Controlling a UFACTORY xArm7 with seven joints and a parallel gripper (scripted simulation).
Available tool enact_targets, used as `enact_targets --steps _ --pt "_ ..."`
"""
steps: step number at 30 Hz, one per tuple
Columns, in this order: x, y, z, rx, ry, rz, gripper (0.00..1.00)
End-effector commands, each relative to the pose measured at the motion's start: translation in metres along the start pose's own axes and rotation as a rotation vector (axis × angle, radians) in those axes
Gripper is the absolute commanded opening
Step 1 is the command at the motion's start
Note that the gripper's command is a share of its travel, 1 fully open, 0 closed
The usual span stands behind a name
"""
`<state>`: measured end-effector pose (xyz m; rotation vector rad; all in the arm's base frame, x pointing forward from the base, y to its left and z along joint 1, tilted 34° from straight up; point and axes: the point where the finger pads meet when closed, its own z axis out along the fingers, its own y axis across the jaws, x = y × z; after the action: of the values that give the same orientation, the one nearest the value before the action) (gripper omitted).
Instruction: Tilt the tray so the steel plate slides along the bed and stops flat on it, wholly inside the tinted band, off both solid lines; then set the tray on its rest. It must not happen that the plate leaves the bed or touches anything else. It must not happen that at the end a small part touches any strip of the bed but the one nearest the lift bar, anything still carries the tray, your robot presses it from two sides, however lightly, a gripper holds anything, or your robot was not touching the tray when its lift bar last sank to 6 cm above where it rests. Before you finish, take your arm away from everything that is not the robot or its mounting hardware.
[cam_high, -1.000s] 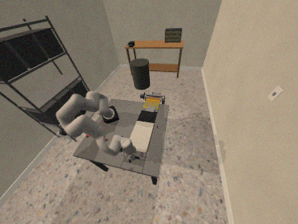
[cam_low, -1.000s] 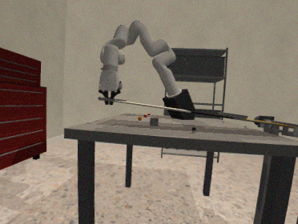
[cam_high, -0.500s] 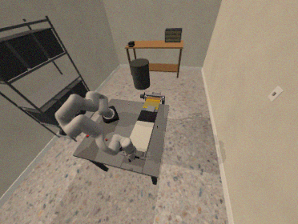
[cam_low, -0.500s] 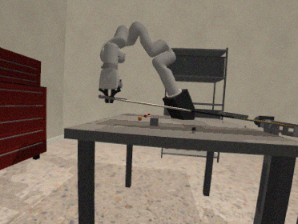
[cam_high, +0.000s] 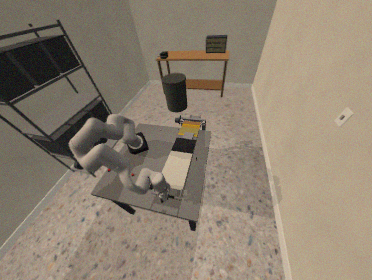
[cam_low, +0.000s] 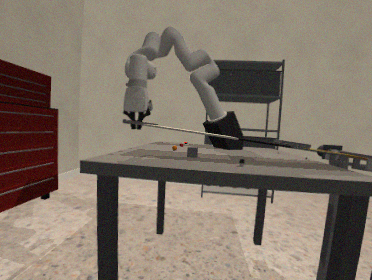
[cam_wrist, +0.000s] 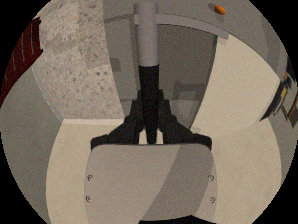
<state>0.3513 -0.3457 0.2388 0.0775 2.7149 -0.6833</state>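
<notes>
A long tray (cam_high: 180, 160) lies lengthwise on the grey table, with a cream bed and a yellow tinted band (cam_high: 189, 130) near its far end. A dark square plate (cam_high: 183, 145) lies flat on the bed, just on the near side of the band. My gripper (cam_high: 162, 195) is shut on the tray's handle at the near end. In the side view the gripper (cam_low: 136, 122) holds that end raised, so the tray (cam_low: 225, 136) slopes down toward its far end.
A small grey block (cam_low: 192, 151) and small orange and red markers (cam_low: 177, 146) sit on the table under the raised end. The tray's far end rests at a fixture (cam_low: 335, 152). A dark bin (cam_high: 174, 91), a metal shelf (cam_high: 45, 85) and a red cabinet (cam_low: 25, 135) stand around the table.
</notes>
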Motion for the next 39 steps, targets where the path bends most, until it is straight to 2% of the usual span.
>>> enact_targets --steps 1,3,8,9,12,14,16,19,25,26,29,31,33,36,39 --pt "-0.001 -0.003 0.023 0.005 0.000 -0.001 0.00" --pt "-0.001 -0.004 0.042 0.005 0.000 -0.001 0.00" --pt "-0.001 -0.004 0.042 0.005 0.000 -0.001 0.00" --pt "-0.001 -0.004 0.038 0.005 0.000 -0.001 0.00" --pt "-0.001 0.001 -0.014 0.005 0.000 -0.001 0.00" --pt "-0.001 0.003 -0.033 0.005 0.000 -0.001 0.00" --pt "-0.001 0.001 -0.014 0.005 0.000 -0.001 0.00" --pt "-0.001 -0.004 0.038 0.005 0.000 -0.001 0.00" --pt "-0.001 -0.004 0.043 0.005 0.000 -0.001 0.00" --pt "-0.001 -0.004 0.038 0.005 0.000 -0.001 0.00" --pt "-0.001 0.001 -0.014 0.005 0.000 -0.001 0.00" --pt "-0.001 0.003 -0.033 0.005 0.000 -0.001 0.00" --pt "-0.001 0.001 -0.014 0.005 0.000 -0.001 0.00" --pt "-0.001 -0.004 0.038 0.005 0.000 -0.001 0.00" --pt "-0.001 -0.004 0.043 0.005 0.000 -0.001 0.00"
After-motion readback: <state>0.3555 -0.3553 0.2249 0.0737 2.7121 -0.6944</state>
